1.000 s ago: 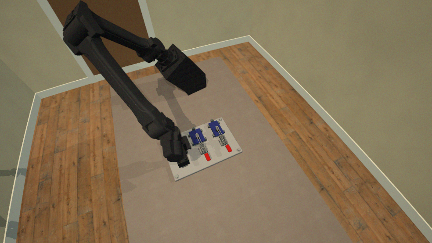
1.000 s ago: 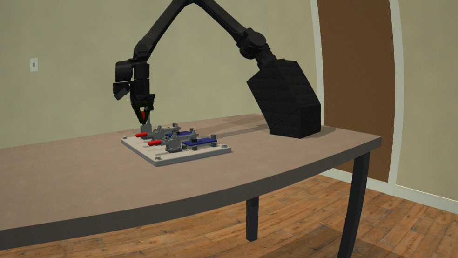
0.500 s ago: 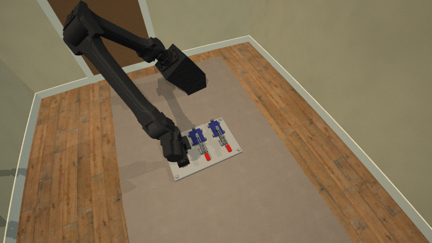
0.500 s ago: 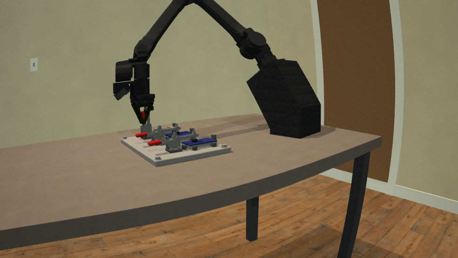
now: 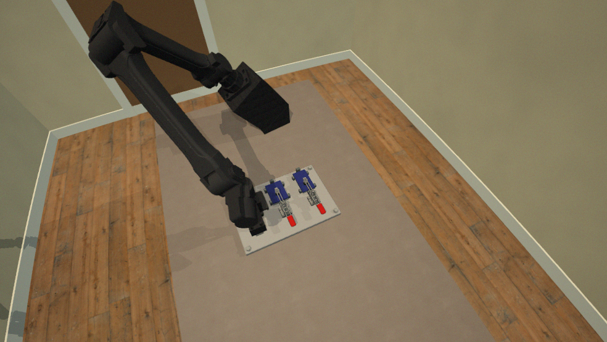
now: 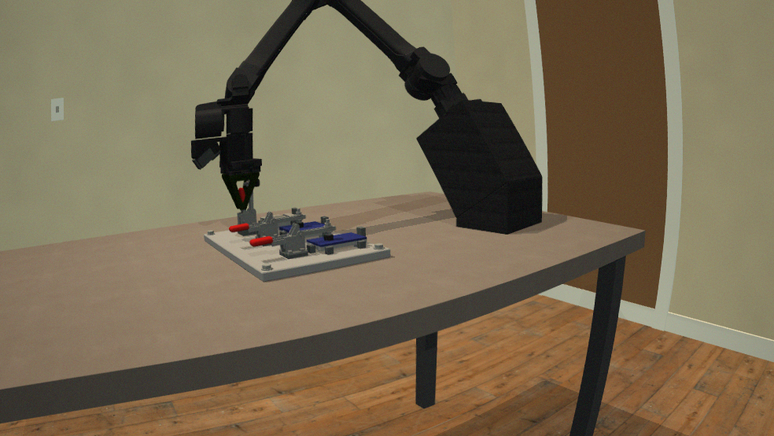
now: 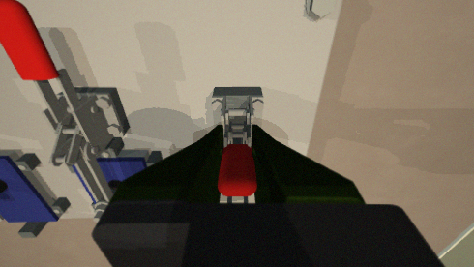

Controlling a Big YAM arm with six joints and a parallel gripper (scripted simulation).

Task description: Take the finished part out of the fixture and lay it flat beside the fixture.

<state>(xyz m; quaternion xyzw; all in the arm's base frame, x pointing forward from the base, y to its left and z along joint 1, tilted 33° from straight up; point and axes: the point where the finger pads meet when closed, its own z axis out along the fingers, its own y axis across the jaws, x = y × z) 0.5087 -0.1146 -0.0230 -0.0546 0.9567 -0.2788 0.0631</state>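
Note:
A grey fixture plate (image 5: 290, 207) on the table carries three toggle clamps. Two blue blanks (image 5: 276, 189) (image 5: 304, 180) sit clamped, and their red handles (image 5: 291, 220) (image 5: 321, 208) lie flat. My gripper (image 6: 241, 199) stands over the third clamp at the plate's far left station. It is shut on that clamp's red handle (image 7: 237, 170), which stands raised in the side view (image 6: 241, 193). The arm and the fingers hide the finished part with the milled slot. One blue blank (image 7: 19, 193) shows at the left edge of the wrist view.
The neighbouring clamp's red handle (image 7: 24, 45) and linkage (image 7: 79, 131) lie close on my left. The robot's black base (image 6: 481, 168) stands behind the fixture. Bare table top lies beside the plate's left edge (image 5: 203, 237).

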